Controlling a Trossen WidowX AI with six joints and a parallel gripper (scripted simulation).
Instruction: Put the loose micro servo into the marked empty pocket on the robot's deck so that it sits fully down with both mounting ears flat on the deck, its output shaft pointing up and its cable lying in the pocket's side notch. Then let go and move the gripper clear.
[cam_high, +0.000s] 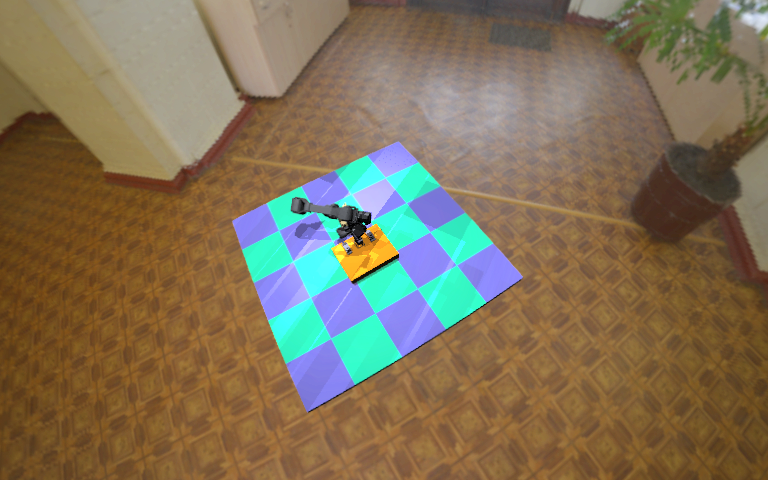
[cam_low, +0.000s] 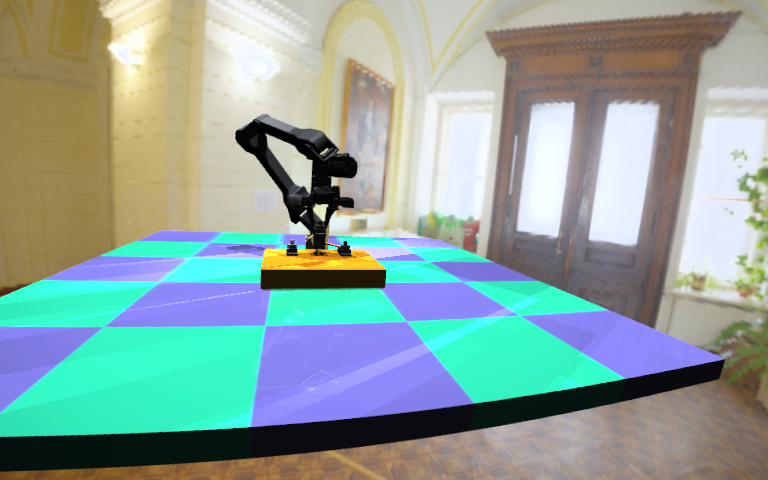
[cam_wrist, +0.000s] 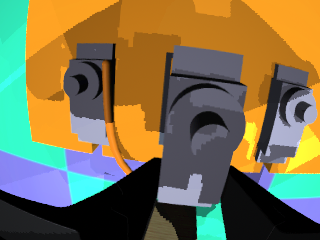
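Orange deck (cam_wrist: 140, 20) below — micro servo (cam_wrist: 202, 135) clamped between gripper (cam_wrist: 194, 227) jaws.

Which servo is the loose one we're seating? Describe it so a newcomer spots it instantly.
Find the orange deck on the checkered mat. Three grey servos sit in a row; the loose micro servo is the middle one, clamped in the gripper, largest in the wrist view.

We can read no text, label, brand, number or sign in any view. The deck (cam_low: 322, 266), the servos (cam_wrist: 203, 134) and the table (cam_low: 339, 350) carry no lettering that we can make out, and the painting (cam_low: 365, 135) on the far wall is too blurred for us to tell.
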